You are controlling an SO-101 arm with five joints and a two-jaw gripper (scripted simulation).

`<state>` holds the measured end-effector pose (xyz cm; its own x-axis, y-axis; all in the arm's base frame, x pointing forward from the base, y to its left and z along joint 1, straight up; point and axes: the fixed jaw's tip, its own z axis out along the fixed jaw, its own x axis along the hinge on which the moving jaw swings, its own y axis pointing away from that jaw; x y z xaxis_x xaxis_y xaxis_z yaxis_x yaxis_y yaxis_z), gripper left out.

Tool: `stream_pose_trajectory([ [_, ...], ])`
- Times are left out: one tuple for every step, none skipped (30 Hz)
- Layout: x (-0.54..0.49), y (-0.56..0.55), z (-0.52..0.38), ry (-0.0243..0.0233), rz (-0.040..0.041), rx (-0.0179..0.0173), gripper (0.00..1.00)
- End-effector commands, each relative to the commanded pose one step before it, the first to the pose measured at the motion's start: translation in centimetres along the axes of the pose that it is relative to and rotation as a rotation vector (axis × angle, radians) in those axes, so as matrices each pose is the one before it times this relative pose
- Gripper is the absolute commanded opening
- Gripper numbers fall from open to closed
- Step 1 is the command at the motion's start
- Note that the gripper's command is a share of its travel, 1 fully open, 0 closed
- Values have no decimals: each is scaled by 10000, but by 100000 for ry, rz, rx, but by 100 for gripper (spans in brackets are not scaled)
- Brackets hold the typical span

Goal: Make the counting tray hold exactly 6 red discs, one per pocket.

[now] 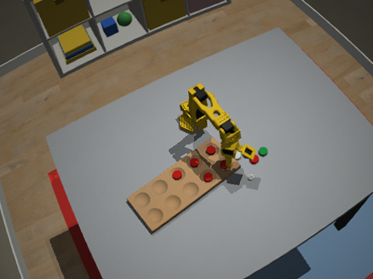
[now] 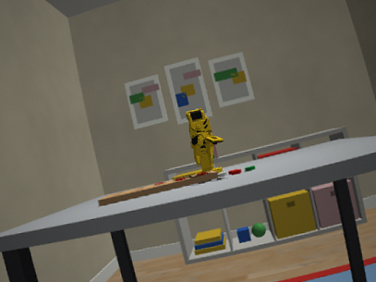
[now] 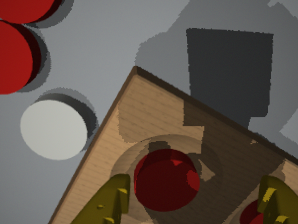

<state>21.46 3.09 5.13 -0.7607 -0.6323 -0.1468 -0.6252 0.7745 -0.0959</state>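
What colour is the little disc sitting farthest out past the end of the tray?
Green. The green disc shows best in the top view.

Five discs (image 1: 194, 162) sit in tray (image 1: 142, 210) pockets (others lie beside it).

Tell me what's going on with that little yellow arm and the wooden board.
A small yellow robot arm is filling a wooden counting tray with flat red discs. Five red discs sit in pockets at the tray's near-arm end, including the corner one directly under the gripper. Its jaws are partly open and hold nothing. Loose on the grey table beside the tray lie more red discs, a green disc and two white discs. One more red is needed.
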Motion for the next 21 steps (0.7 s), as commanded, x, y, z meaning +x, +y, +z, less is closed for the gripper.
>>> stream_pose_trajectory([
  [-13223, 415, -11723, -7677, 1712, 3735, 27],
  [-1603, 2509, 74, -386, 734, -164, 27],
  [-1530, 2503, 72, -379, 724, -171, 27],
  [-1459, 2494, 70, -371, 713, -179, 27],
  [-1388, 2481, 67, -363, 703, -185, 27],
  [-1319, 2464, 65, -354, 691, -191, 27],
  [-1250, 2444, 63, -346, 680, -197, 27],
  [-1183, 2420, 61, -337, 668, -201, 27],
  [-1118, 2394, 59, -328, 656, -206, 27],
  [-1054, 2364, 57, -318, 643, -209, 27],
  [-992, 2331, 55, -309, 630, -212, 27],
  [-932, 2295, 53, -299, 617, -214, 27],
  [-874, 2257, 51, -289, 603, -216, 27],
  [-817, 2216, 49, -280, 589, -217, 27],
  [-763, 2173, 47, -270, 575, -218, 27],
  [-711, 2127, 45, -260, 560, -218, 27],
  [0, 0, 0, 0, 0, 0, 27],
  [0, 0, 0, 0, 0, 0, 27],
  [-661, 2079, 43, -250, 545, -217, 27],
  [-613, 2029, 41, -241, 530, -216, 27],
  [-567, 1978, 40, -231, 515, -214, 27],
])
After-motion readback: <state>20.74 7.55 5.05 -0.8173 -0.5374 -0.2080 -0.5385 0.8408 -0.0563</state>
